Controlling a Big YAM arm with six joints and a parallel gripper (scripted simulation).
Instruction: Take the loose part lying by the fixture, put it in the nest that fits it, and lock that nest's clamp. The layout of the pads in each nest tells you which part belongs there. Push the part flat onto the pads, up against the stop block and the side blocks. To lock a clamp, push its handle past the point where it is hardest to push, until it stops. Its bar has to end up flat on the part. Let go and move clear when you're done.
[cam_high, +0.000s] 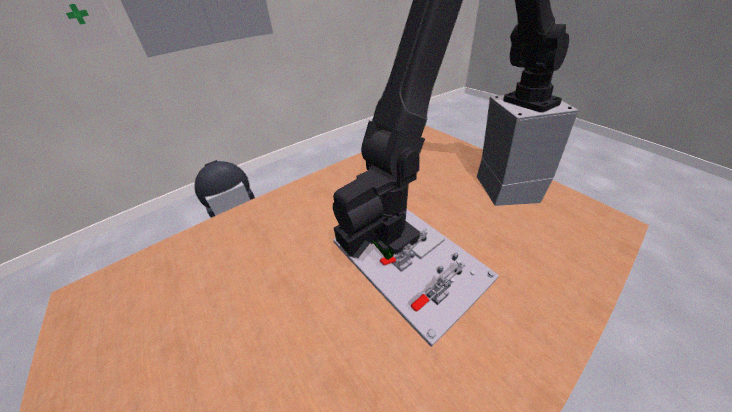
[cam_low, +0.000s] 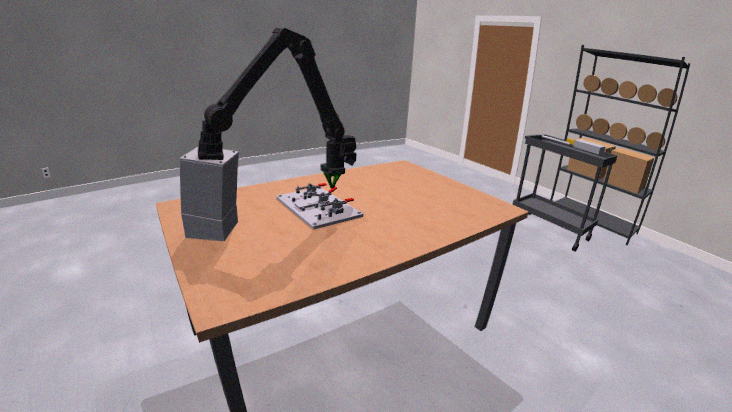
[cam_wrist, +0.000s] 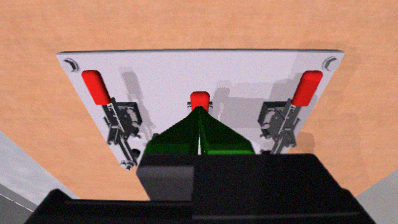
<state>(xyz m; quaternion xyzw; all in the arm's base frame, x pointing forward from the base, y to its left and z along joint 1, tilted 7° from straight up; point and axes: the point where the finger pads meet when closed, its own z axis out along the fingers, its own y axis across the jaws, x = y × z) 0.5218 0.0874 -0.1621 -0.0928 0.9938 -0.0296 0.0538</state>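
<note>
Top view first: the pincer (cam_high: 390, 255) (cam_low: 332, 186) (cam_wrist: 199, 111) comes down over the middle handle (cam_high: 387, 261) (cam_low: 332, 190) (cam_wrist: 200, 98), fingers shut together with nothing gripped between them. From where I stand, that looks deliberate: closed tips make a blunt pusher, which suits driving a clamp handle better than pinching it. Whether they actually touch the red grip, I can't quite tell. The pale plate (cam_high: 429, 246) (cam_low: 306, 204), which I take for the part, lies on the board (cam_high: 396, 286) (cam_low: 336, 221) (cam_wrist: 165, 70) at the middle nest; the pincer's housing hides some of it from above. I can't make out whether it sits flush against its blocks. The left handle (cam_high: 420, 302) (cam_low: 321, 184) (cam_wrist: 96, 87) and right handle (cam_low: 349, 200) (cam_wrist: 307, 88) flank the work and should be left alone. Locking seems the step in hand, probably near its end, with the bar's seating still to be confirmed. Too sideways a push could slip off the grip. Afterwards the arm should lift away from the counter (cam_high: 230, 317) (cam_low: 409, 204) (cam_wrist: 200, 25).
</note>
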